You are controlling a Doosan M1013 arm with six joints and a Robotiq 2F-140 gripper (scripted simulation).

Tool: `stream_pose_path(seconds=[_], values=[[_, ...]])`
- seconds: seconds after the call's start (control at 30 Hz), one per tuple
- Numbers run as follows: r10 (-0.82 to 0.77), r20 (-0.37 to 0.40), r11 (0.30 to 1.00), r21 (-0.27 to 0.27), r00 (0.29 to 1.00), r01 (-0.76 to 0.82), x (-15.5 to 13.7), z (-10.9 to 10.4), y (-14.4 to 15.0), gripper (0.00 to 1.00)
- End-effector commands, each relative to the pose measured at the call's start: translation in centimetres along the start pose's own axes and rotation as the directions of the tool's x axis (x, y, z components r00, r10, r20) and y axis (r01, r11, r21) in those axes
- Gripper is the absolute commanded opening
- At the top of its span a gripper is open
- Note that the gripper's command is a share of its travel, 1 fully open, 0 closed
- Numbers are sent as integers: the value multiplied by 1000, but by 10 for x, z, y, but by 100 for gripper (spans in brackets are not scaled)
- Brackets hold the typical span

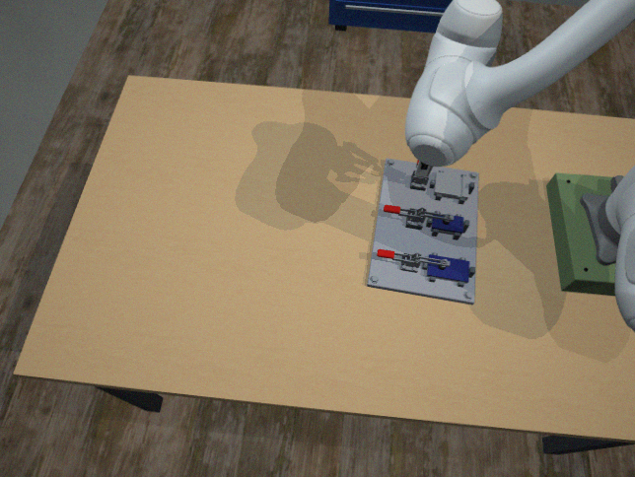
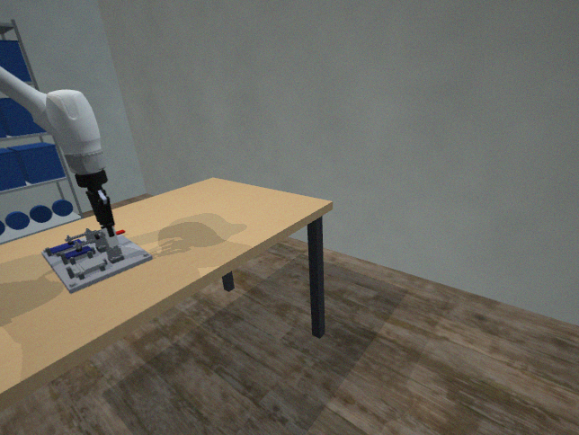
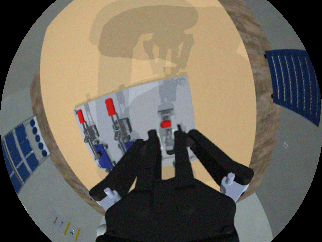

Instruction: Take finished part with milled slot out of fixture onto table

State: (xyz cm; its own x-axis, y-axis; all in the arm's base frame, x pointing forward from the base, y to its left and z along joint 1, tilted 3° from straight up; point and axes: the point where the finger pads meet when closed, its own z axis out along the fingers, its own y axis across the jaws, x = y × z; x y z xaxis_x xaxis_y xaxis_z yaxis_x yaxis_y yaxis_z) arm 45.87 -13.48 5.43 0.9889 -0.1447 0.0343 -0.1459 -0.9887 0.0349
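A grey fixture plate (image 1: 423, 231) holds three nests. The finished grey part (image 1: 452, 185) sits in the far nest. Its clamp (image 1: 419, 178) stands with its red handle (image 3: 166, 121) raised. Two blue blanks (image 1: 447, 223) (image 1: 449, 267) lie in the middle and near nests. Their clamp arms rest on them, and their red handles (image 1: 392, 209) (image 1: 385, 253) lie flat. My gripper (image 3: 166, 123) points straight down at the raised handle, with its fingers nearly closed and the tips on either side of the red grip. I cannot tell whether they touch it. In the top view the wrist hides the fingers. The exterior view shows the gripper (image 2: 111, 229) just above the clamp.
A green block (image 1: 580, 236) with a grey fitting stands on the table to the right of the plate, by the arm's base. A blue cabinet (image 1: 385, 13) stands beyond the far table edge. Shelving with blue bins (image 2: 28, 164) stands behind the table.
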Motion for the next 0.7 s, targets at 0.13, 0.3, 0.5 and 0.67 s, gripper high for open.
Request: stream_pose_path(seconds=[0.13,0.3,0.5,0.67], values=[[-1,3,1000,6,1000,1,-3,1,-2,11],[-1,3,1000,6,1000,1,-3,1,-2,11],[-1,3,1000,6,1000,1,-3,1,-2,28],[-2,2,1000,6,1000,2,-3,1,-2,28]])
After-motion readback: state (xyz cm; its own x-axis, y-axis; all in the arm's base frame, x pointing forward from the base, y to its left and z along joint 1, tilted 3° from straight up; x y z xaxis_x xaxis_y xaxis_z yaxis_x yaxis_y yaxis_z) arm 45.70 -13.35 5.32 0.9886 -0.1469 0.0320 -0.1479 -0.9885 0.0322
